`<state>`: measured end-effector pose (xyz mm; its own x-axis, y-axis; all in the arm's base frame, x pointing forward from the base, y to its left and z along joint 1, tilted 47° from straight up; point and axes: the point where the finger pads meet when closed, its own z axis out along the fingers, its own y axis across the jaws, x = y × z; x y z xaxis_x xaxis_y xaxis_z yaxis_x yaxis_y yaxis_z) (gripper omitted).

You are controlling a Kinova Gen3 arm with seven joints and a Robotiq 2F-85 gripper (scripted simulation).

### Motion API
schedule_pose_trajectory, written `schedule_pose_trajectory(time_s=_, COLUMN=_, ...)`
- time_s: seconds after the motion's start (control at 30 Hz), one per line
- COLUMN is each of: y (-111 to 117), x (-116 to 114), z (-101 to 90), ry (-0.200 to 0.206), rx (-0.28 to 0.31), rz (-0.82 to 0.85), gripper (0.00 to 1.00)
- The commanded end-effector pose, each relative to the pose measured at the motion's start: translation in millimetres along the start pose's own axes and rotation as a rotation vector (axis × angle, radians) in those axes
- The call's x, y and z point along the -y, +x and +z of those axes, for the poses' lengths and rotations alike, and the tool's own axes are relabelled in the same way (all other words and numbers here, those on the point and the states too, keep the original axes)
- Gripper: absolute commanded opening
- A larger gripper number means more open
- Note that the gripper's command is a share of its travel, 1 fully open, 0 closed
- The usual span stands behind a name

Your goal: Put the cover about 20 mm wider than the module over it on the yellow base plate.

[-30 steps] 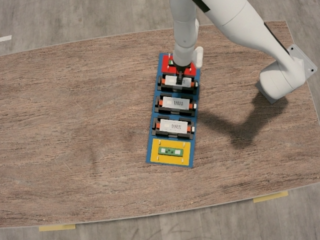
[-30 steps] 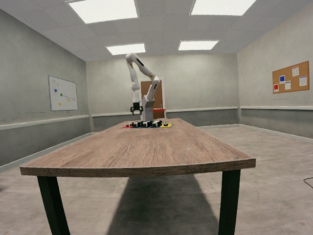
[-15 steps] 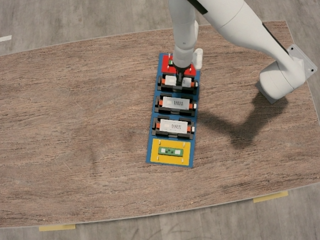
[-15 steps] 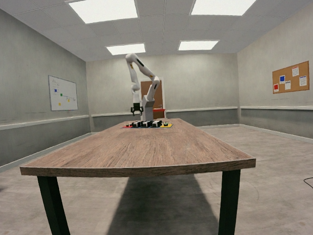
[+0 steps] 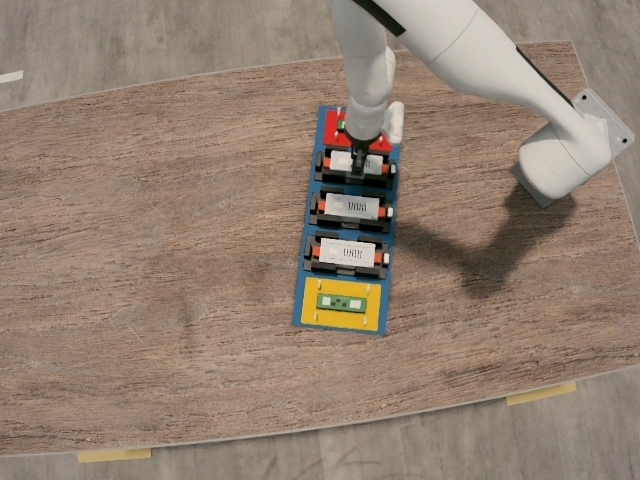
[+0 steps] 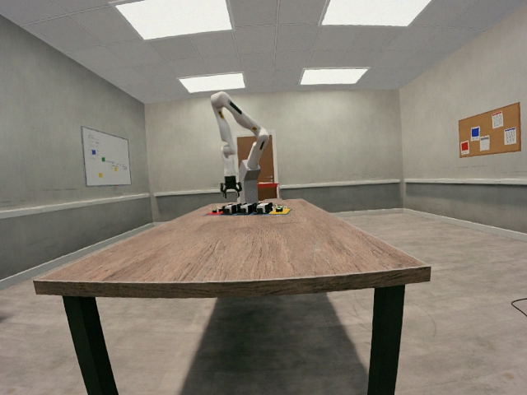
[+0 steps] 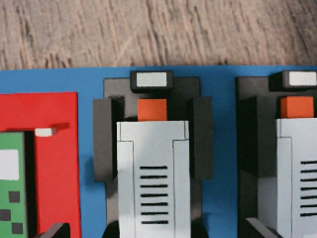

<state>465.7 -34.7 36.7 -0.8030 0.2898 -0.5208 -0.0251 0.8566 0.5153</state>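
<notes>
Before you: one blue board (image 5: 389, 268) (image 7: 221, 149); one yellow plate (image 5: 341, 325), far right in the exterior view, its module (image 5: 341, 303) uncovered; three covers in holders, slot-marked, no readable brand; one gripper (image 5: 358, 164) (image 6: 230, 193), fully open, empty, above the cover beside the red plate (image 5: 330, 135) (image 7: 56, 164).

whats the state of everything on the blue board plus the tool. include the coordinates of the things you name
tool (image 5: 356, 173) (image 6: 230, 196): open, above the holders, nothing held
cover nearest the red plate (image 5: 341, 161) (image 7: 154, 183): seated in its holder
middle cover (image 5: 338, 205) (image 7: 292, 174): seated in its holder
cover nearest the yellow plate (image 5: 338, 252): seated in its holder
yellow plate's module (image 5: 341, 303): uncovered
red plate's module (image 5: 340, 125) (image 7: 10, 185): no cover seen on it
</notes>
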Motion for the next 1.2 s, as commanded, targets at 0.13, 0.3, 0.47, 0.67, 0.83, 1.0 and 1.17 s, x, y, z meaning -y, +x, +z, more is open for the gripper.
schedule_pose_trajectory(time_s=0.13, y=-0.3, x=0.4, z=3.6, ry=0.001, rx=0.001, rz=0.000, gripper=1.00)
schedule_pose_trajectory(time_s=0.3, y=-0.3, x=0.4, z=13.6, ry=0.001, rx=0.001, rz=0.000, gripper=1.00)
schedule_pose_trajectory(time_s=0.47, y=-0.3, x=0.4, z=19.6, ry=0.001, rx=0.001, rz=0.000, gripper=1.00)
schedule_pose_trajectory(time_s=0.67, y=-0.3, x=0.4, z=20.6, ry=0.001, rx=0.001, rz=0.000, gripper=1.00)
schedule_pose_trajectory(time_s=0.83, y=-0.3, x=0.4, z=25.6, ry=0.001, rx=0.001, rz=0.000, gripper=1.00)
schedule_pose_trajectory(time_s=1.0, y=-0.3, x=0.4, z=29.6, ry=0.001, rx=0.001, rz=0.000, gripper=1.00)
schedule_pose_trajectory(time_s=1.17, y=-0.3, x=0.4, z=29.6, ry=0.001, rx=0.001, rz=0.000, gripper=1.00)
